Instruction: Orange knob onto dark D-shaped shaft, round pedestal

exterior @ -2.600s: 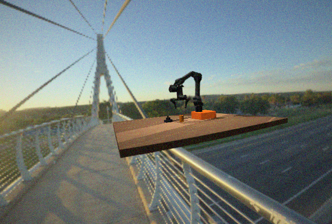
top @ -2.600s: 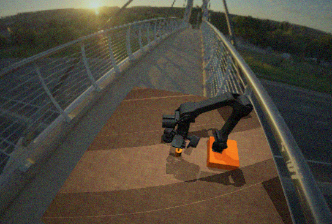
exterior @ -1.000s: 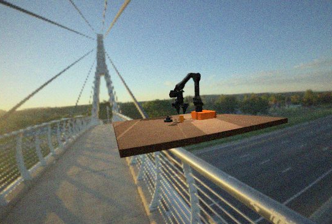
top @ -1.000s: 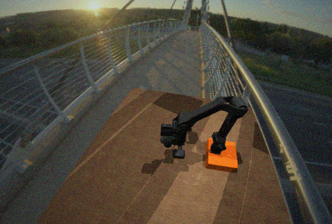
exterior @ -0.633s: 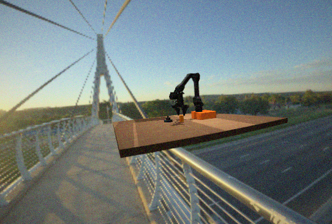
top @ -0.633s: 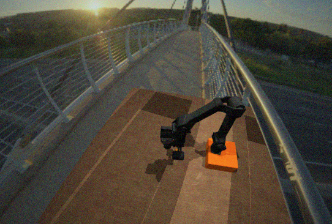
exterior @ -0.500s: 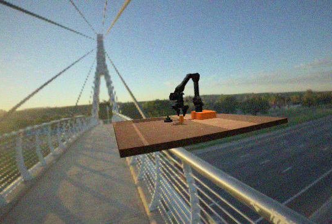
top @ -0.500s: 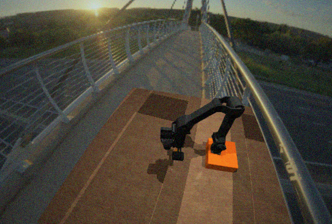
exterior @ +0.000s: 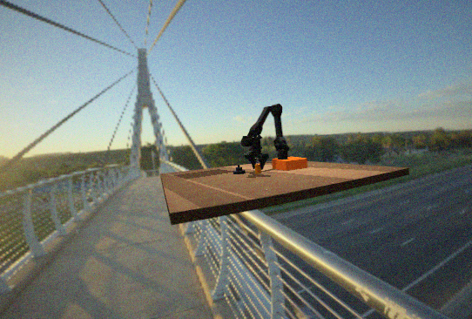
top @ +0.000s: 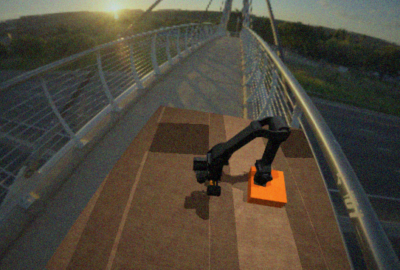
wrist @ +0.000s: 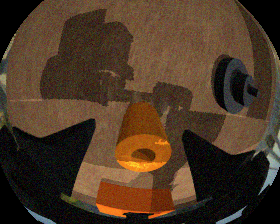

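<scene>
The orange knob (top: 211, 182) (exterior: 258, 169) (wrist: 142, 150) stands upright on the table, its hole facing up. My gripper (top: 212, 186) (exterior: 258, 166) (wrist: 141, 129) is open and pointed down, with a finger on each side of the knob and nothing held. The round dark pedestal (exterior: 239, 172) (wrist: 234, 85) stands a short way from the knob, at the right of the wrist view. Its shaft (exterior: 239, 166) (wrist: 252, 90) sticks up from the middle. In the top view I cannot make out the pedestal; the arm seems to hide it. The shaft's flat side cannot be seen.
The orange base block (top: 266, 192) (exterior: 289, 164) (wrist: 136, 197) carries the arm at the right of the top and exterior views. The patchwork brown table (top: 169, 229) (exterior: 208, 198) has open edges. The arm's shadow falls around the knob. A bridge and its railings form the background.
</scene>
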